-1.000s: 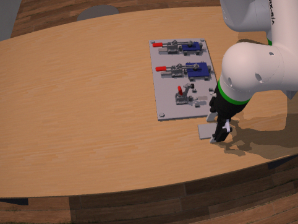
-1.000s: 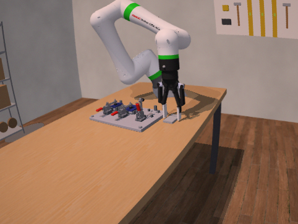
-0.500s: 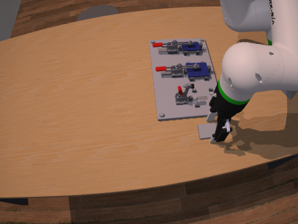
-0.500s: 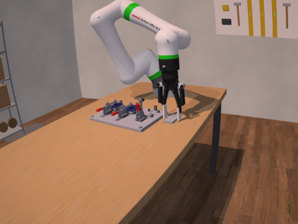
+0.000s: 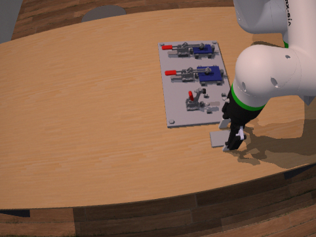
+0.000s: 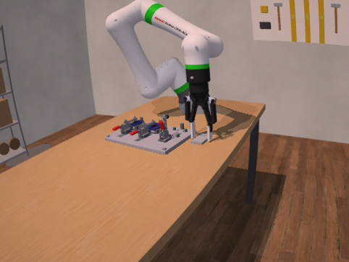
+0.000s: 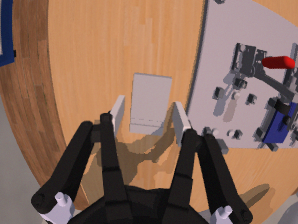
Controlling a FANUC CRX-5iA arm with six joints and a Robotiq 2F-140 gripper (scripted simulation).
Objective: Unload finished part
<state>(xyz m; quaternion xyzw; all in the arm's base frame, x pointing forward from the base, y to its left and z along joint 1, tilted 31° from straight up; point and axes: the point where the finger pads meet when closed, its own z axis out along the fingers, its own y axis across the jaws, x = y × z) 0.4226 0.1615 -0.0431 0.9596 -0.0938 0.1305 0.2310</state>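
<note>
The finished grey part (image 5: 217,139) (image 6: 200,140) (image 7: 152,99) lies flat on the table just off the near corner of the grey fixture plate (image 5: 170,98) (image 6: 145,145) (image 7: 213,50). My gripper (image 5: 225,137) (image 6: 201,136) (image 7: 149,107) points straight down over the part, open, with a fingertip on each side and a gap to each. Two blue blanks (image 5: 202,50) (image 5: 208,74) (image 6: 136,123) (image 6: 153,126) sit in their nests, with their clamps' red handles (image 5: 167,47) (image 5: 170,72) lying flat. The third clamp's red handle (image 5: 191,95) (image 6: 161,125) (image 7: 278,63) stands raised beside the empty nest (image 5: 213,104).
The table's edge (image 5: 262,178) (image 6: 232,159) runs close past the part and gripper. A shelf rack (image 6: 9,108) stands at the far left of the room. A tool board (image 6: 300,19) hangs on the back wall.
</note>
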